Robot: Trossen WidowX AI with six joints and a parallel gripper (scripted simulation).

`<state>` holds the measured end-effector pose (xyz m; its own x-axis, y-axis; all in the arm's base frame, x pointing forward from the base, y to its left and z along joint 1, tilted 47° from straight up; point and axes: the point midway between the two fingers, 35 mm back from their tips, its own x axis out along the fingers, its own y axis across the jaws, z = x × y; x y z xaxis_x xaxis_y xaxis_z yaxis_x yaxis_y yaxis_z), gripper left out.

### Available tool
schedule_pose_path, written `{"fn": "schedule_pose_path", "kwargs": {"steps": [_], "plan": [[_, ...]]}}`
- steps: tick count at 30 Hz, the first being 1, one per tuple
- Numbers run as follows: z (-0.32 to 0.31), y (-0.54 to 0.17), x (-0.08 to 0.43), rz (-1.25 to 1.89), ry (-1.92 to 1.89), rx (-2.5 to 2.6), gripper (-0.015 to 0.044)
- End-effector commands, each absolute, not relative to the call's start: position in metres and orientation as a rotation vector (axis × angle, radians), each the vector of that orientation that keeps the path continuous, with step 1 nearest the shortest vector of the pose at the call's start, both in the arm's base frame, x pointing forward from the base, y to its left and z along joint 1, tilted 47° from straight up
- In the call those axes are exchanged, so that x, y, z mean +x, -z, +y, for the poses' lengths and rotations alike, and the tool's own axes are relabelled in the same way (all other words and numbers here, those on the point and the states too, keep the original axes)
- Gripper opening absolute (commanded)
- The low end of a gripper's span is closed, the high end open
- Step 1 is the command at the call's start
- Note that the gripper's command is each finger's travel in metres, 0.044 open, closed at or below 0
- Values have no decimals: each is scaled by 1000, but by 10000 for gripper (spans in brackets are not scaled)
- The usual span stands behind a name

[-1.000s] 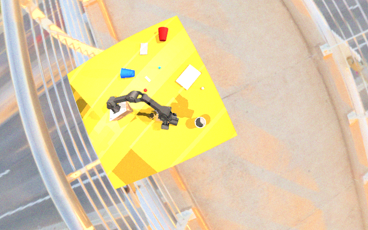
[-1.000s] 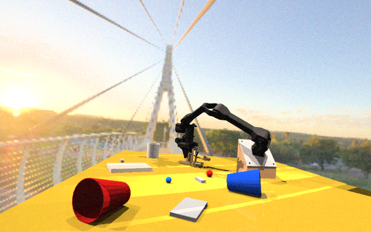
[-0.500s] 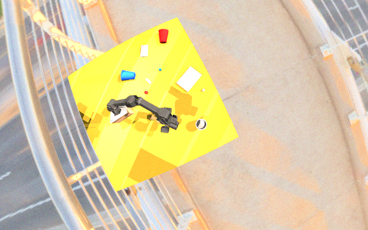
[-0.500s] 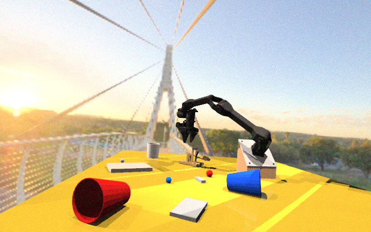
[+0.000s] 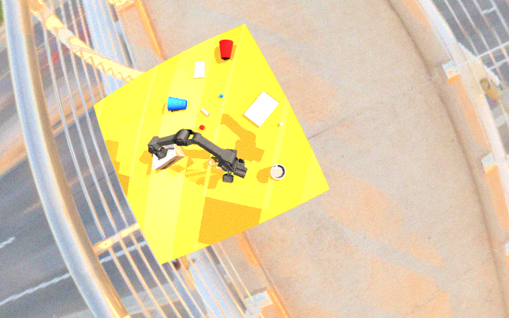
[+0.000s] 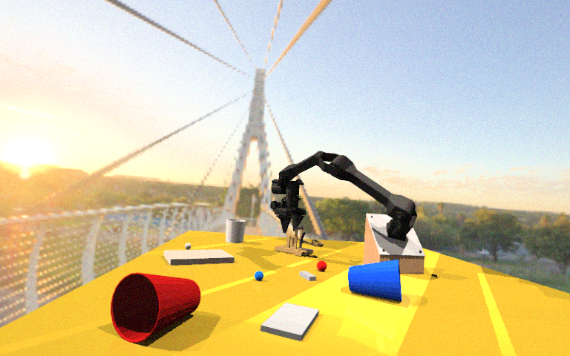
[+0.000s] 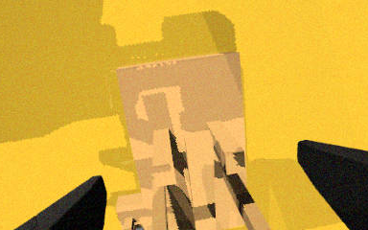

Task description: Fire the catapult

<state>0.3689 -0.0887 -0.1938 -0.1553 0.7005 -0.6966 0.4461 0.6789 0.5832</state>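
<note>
The tan catapult [image 5: 211, 162] [image 6: 292, 250] [image 7: 205, 112] stands on the yellow table, partly hidden by the arm from above. My gripper [image 6: 290, 228] [image 7: 203, 168] is open and empty, pointing down above the catapult; its fingertips lie to either side of the catapult in the wrist view. The white mug [image 5: 278, 171] [image 6: 235, 231] stands upright beyond the catapult. A red ball [image 5: 201, 127] [image 6: 321, 265], a blue ball [image 5: 221, 95] [image 6: 258, 275] and a white ball [image 5: 281, 124] [image 6: 187, 245] lie on the table. I cannot tell whether the catapult's cup holds anything.
A red cup [image 5: 225, 48] [image 6: 175, 300] and a blue cup [image 5: 177, 104] [image 6: 374, 279] lie on their sides. A large white block [image 5: 261, 108] [image 6: 198, 255], a white slab [image 5: 199, 69] [image 6: 291, 320] and a small pale block [image 5: 205, 111] [image 6: 307, 275] lie flat.
</note>
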Motion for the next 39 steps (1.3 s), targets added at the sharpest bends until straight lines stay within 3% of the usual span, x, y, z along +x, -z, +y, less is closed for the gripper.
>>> {"fn": "schedule_pose_path", "kwargs": {"steps": [1, 31, 39], "plan": [[-86, 197, 369, 1792, -284, 922, 440], [-53, 229, 361, 1792, -287, 924, 440], [-56, 227, 362, 1789, -289, 917, 230]]}}
